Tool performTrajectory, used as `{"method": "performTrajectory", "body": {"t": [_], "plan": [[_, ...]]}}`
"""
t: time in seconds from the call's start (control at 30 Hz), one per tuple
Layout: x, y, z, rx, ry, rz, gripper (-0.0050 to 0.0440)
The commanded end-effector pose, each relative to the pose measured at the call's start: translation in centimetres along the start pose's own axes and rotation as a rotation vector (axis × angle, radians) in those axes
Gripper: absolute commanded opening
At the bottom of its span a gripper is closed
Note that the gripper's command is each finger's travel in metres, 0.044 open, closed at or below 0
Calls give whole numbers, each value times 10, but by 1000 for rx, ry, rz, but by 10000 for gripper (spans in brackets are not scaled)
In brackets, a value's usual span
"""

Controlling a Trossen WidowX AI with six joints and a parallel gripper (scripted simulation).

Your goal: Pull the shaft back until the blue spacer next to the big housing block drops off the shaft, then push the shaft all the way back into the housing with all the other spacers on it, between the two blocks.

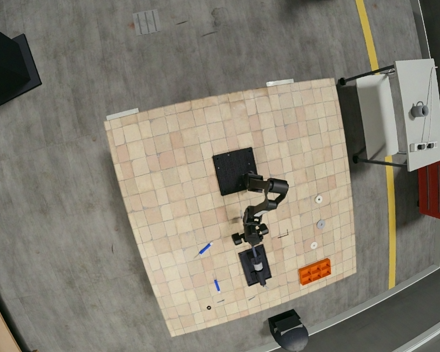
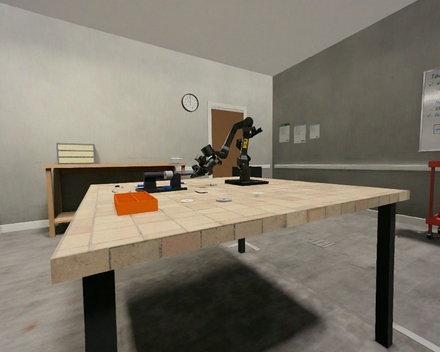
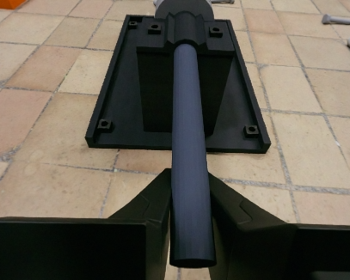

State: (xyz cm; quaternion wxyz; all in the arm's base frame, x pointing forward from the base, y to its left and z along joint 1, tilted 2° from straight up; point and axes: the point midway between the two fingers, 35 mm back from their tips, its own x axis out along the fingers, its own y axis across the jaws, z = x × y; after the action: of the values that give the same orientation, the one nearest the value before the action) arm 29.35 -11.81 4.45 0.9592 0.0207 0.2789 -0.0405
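My gripper is shut on the free end of the dark shaft. The shaft runs level from my fingers through the small block of the black fixture. A light grey spacer sits on the shaft between the two blocks. The big housing block stands at the far end. A small blue piece shows low at the fixture's base; I cannot tell whether it is the blue spacer. In the wrist view the small block hides the space between the blocks.
An orange bin stands right of the fixture. Three discs lie beyond it. Two blue pins lie left of the fixture. A bolt lies nearby. The arm's base plate sits at mid-table.
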Motion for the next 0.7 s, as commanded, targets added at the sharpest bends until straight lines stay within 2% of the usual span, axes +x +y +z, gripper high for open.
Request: {"method": "performTrajectory", "body": {"t": [0.0, 0.67], "plan": [[0, -2, 12, -15, -32, -4, -50], [-1, -1, 14, -18, -36, -6, -50]]}}
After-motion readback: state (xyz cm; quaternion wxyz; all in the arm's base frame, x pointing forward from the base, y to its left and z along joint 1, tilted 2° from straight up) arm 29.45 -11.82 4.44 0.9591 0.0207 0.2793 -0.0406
